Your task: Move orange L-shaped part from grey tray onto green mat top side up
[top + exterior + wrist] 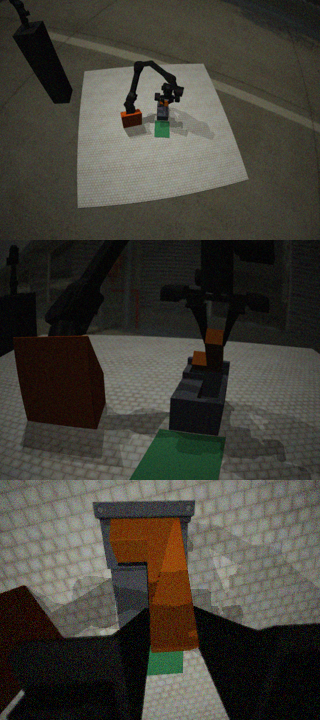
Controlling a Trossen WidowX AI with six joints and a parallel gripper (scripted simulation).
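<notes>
My gripper is shut on the raised end of the orange L-shaped part. The part hangs steeply tilted. Its L-shaped end is still down at the far end of the grey tray. The near part of the pocket is empty. The green mat lies flat on the near side of the tray, touching it.
The arm's orange base block stands left of the tray. A tall dark pillar stands off the white table cover at the far left.
</notes>
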